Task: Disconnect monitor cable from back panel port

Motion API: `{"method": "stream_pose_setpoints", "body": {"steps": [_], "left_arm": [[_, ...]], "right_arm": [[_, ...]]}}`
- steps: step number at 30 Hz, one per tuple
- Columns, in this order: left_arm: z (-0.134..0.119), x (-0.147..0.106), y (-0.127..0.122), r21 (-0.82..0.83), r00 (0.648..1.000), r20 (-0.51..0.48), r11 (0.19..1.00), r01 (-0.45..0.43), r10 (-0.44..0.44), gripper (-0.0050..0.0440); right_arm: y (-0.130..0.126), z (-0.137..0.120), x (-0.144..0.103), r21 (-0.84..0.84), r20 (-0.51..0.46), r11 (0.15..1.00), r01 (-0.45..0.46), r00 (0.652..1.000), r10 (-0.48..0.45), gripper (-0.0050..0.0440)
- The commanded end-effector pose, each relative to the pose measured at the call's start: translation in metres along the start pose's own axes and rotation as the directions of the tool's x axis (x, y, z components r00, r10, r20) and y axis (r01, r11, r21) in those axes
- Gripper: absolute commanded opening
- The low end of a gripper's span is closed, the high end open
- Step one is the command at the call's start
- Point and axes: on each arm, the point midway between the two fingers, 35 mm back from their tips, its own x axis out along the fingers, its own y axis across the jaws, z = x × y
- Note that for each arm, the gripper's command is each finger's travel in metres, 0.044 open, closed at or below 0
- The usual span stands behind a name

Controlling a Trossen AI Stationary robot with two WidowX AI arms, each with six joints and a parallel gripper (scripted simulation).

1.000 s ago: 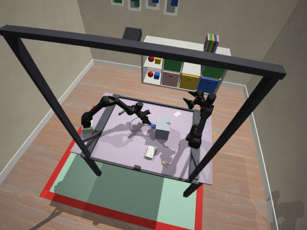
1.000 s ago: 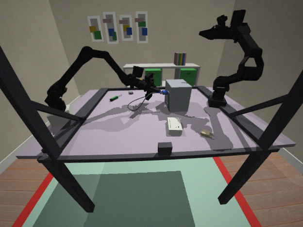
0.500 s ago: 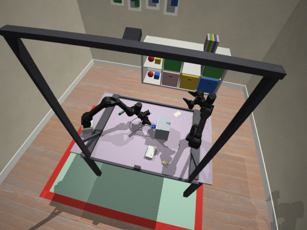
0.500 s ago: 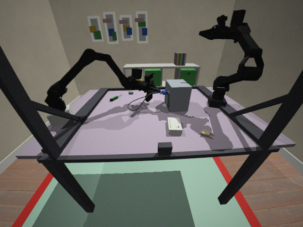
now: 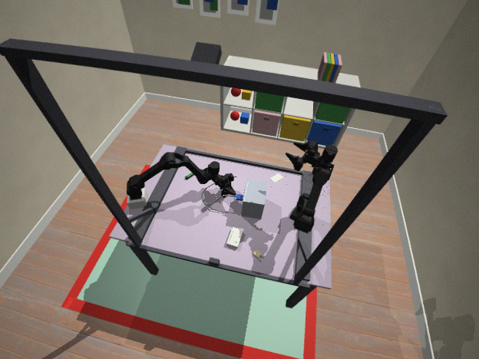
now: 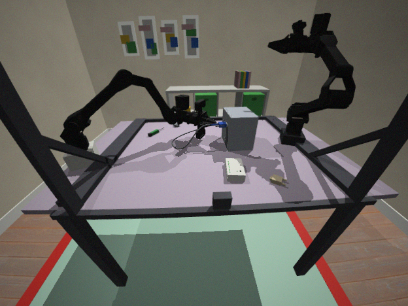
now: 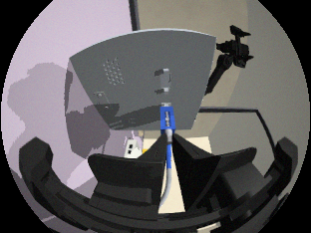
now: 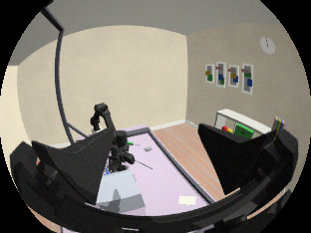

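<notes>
"Where do we have the plug (image 5: 239,196) (image 6: 223,124) (image 7: 167,119) (image 8: 106,171)?"

"At the left-facing panel of the box (image 5: 254,192) (image 6: 239,129) (image 7: 135,75) (image 8: 117,184), raised above the desk (image 5: 185,232) (image 6: 148,184) (image 7: 40,30) (image 8: 169,174), right of its middle. We see it straight out from the panel, but can't tell how deeply it sits in the port."

"And our left gripper (image 5: 234,192) (image 6: 216,121) (image 7: 168,137) (image 8: 110,172)?"

"Closed to a sliver right behind the plug, on what looks like a thumbscrew. The spot is too small for us to be sure, and we can't tell how far either screw is undone."

"Our right gripper (image 5: 290,149) (image 6: 269,44) (image 7: 252,45) (image 8: 156,129)?"

"Wide open with nothing in it, high in the air by the far right corner, touching nothing."

"How does our cable (image 5: 203,199) (image 6: 172,144) (image 7: 166,191) run?"

"From the back of the plug, looping out toward the left edge."

"What else do we have around?"

"The green screwdriver (image 5: 189,176) (image 6: 153,133) (image 8: 131,143) lies toward the far left corner, and the card (image 5: 276,177) (image 8: 187,200) toward the far right one. The white case (image 5: 234,237) (image 6: 235,170) (image 7: 131,148) lies between the box and the near edge; the tan adapter (image 5: 258,255) (image 6: 277,180) is nearer the near right corner."
</notes>
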Motion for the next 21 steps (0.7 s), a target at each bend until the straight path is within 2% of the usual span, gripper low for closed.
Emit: {"method": "stream_pose_setpoints", "body": {"steps": [1,4,14,16,21], "left_arm": [[0.0029,0.0009,-0.0120,-0.006,0.999,-0.004,0.999,0.041,-0.041,0.0000],[0.0028,0.0009,-0.0119,-0.009,0.999,-0.004,0.999,0.043,-0.043,0.0000],[0.0028,0.0009,-0.0119,-0.009,0.999,-0.004,0.999,0.043,-0.043,0.0240],[0.0028,0.0009,-0.0119,-0.009,0.999,-0.004,0.999,0.043,-0.043,0.0240],[0.0028,0.0009,-0.0119,-0.009,0.999,-0.004,0.999,0.043,-0.043,0.0360]], "right_arm": [[0.0011,0.0029,-0.0003,-0.006,0.001,1.000,-0.001,1.000,0.001,0.0440],[0.0011,0.0029,-0.0003,-0.006,0.001,1.000,-0.001,1.000,0.001,0.0440],[0.0011,0.0029,-0.0003,-0.006,0.001,1.000,-0.001,1.000,0.001,0.0440],[0.0011,0.0029,-0.0003,-0.006,0.001,1.000,-0.001,1.000,0.001,0.0440],[0.0011,0.0029,-0.0003,-0.006,0.001,1.000,-0.001,1.000,0.001,0.0440]]}}
